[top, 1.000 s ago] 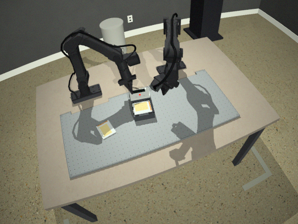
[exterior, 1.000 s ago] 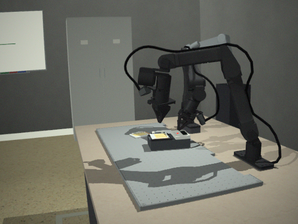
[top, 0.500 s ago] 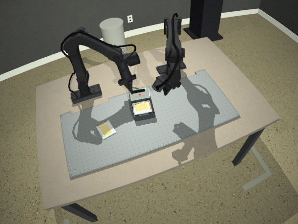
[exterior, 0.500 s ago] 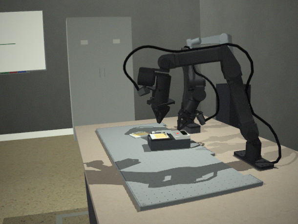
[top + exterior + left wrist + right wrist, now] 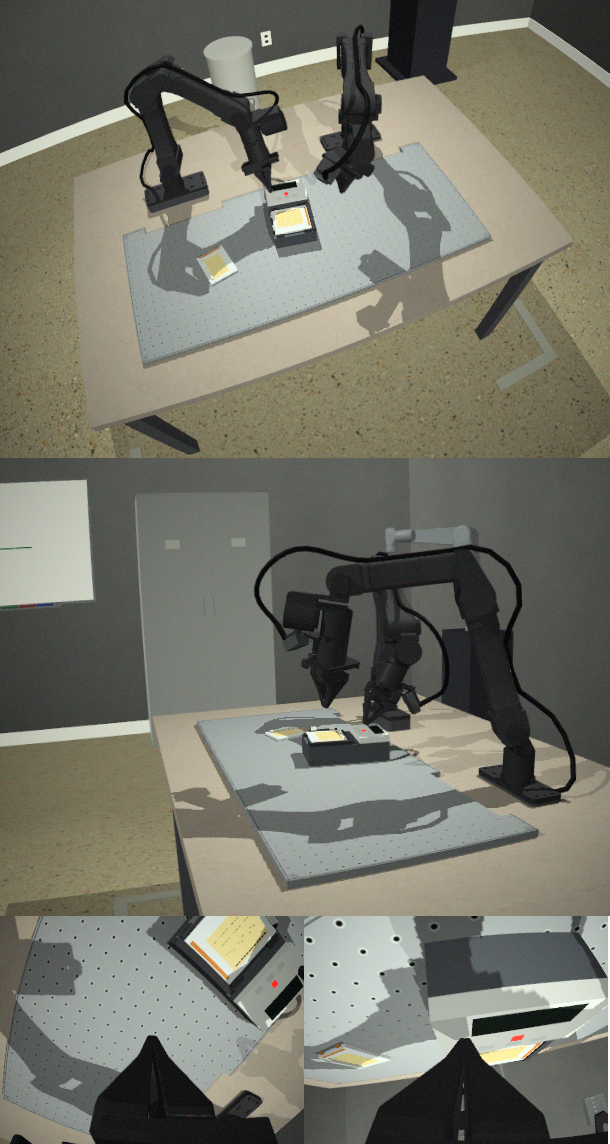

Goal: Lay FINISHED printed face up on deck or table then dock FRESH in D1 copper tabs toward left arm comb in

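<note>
We have both claws closed with nothing between their fingers. Our left gripper (image 5: 343,190) (image 5: 326,705) (image 5: 151,1041) points down over the perforated deck (image 5: 350,250) (image 5: 300,798) (image 5: 125,991) (image 5: 334,991), apart from the dock D1 (image 5: 296,240) (image 5: 345,754) (image 5: 260,1003) (image 5: 446,1007) and off the side where the docked cassette shows its orange strip. Our right gripper (image 5: 270,190) (image 5: 367,721) (image 5: 464,1046) has its tips right by D1's pale control housing, near the dark display (image 5: 285,186) (image 5: 377,729) (image 5: 284,998) (image 5: 529,1019); we cannot tell whether they touch it. A red light (image 5: 286,193) (image 5: 363,730) (image 5: 274,983) (image 5: 517,1038) shows on that housing. One cassette with a yellow panel (image 5: 291,220) (image 5: 326,736) (image 5: 237,941) (image 5: 504,1054) sits in D1's bay, its panel upward and its orange strip toward our left arm's side. We cannot tell whether every edge is pressed fully down. The other cassette (image 5: 217,265) (image 5: 285,733) (image 5: 354,1059) lies on the deck, apart from D1 on our right arm's side, yellow panel up. We cannot tell from the markings which is FINISHED and which is FRESH.
</note>
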